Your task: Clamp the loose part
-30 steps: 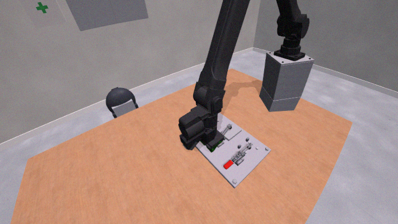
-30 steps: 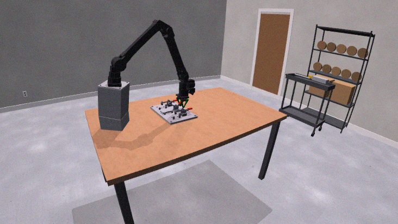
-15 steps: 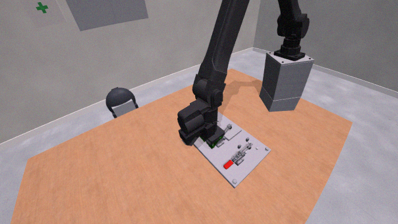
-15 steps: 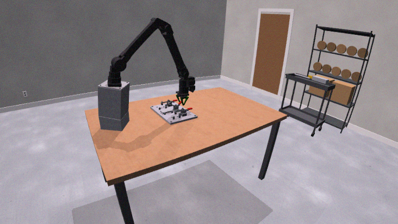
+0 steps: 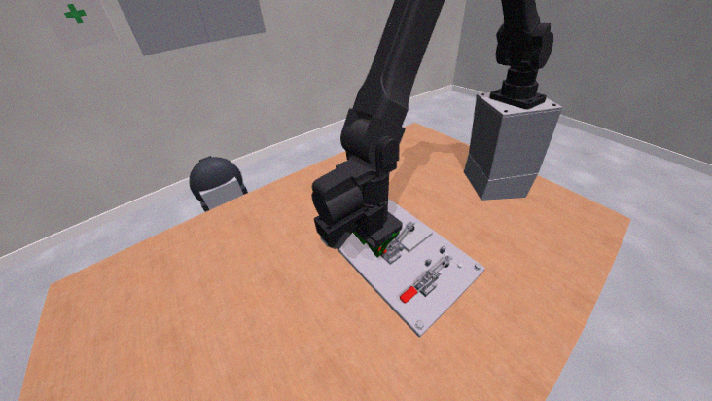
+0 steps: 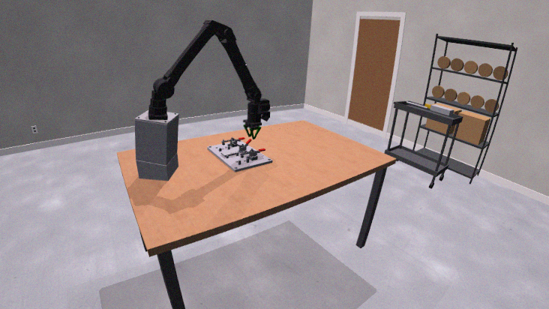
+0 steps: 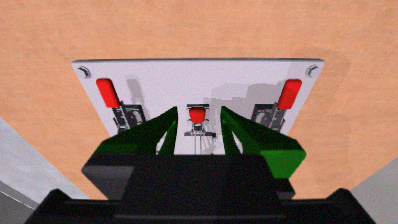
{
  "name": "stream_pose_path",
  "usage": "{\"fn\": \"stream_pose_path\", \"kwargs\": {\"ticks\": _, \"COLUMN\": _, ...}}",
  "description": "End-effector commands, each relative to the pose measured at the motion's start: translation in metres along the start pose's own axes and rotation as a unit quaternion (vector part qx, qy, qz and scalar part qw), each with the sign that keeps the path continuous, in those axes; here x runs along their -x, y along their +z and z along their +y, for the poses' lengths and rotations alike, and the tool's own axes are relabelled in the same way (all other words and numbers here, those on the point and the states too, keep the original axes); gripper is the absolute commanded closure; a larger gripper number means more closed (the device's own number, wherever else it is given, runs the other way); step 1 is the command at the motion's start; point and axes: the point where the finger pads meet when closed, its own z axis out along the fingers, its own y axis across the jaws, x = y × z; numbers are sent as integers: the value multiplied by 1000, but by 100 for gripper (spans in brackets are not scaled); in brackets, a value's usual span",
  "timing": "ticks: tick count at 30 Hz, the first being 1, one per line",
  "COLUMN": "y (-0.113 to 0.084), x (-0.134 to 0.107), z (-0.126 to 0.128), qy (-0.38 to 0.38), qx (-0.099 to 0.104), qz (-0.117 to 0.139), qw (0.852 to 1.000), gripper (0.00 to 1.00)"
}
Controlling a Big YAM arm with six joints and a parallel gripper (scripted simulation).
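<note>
1. The gripper [image 5: 379, 251] [image 6: 251, 136] [image 7: 199, 111] is partly open with nothing between its fingers, and hangs over the middle clamp's red handle [image 5: 385, 252] [image 6: 248, 141] [image 7: 197, 114].
2. In the wrist view that handle shows between the fingertips, apart from both; in the exterior view it slants upward.
3. A pale flat piece [image 5: 417, 239], seemingly the task's part, lies in the middle of the fixture plate [image 5: 393, 278] [image 6: 251, 166] [image 7: 165, 75]. The arm hides part of that area from the top, so its seating against the pads and blocks is unclear.
4. The middle clamp's bar reaches toward it — whether they touch, I cannot tell.
5. The left handle [image 5: 409, 294] [image 6: 241, 138] [image 7: 107, 93] and right handle [image 6: 262, 150] [image 7: 290, 94] lie low; the arm covers the right one from the top.
6. The gripper body cuts off the lower wrist view.

the claw [image 5: 376, 248] [image 6: 253, 136] [image 7: 199, 111] has lifted higher above the fixture [image 5: 419, 318] [image 6: 238, 166] [image 7: 150, 72].
</note>
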Motion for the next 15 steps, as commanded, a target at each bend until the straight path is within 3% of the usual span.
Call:
{"fn": "stream_pose_path", "kwargs": {"ticks": 1, "y": -8, "x": 5, "z": 6, "qy": 2, "qx": 1, "qz": -7, "qw": 1000, "gripper": 55}}
{"fn": "stream_pose_path", "kwargs": {"ticks": 15, "y": -9, "x": 10, "z": 6, "qy": 2, "qx": 1, "qz": -11, "qw": 1000, "gripper": 55}}
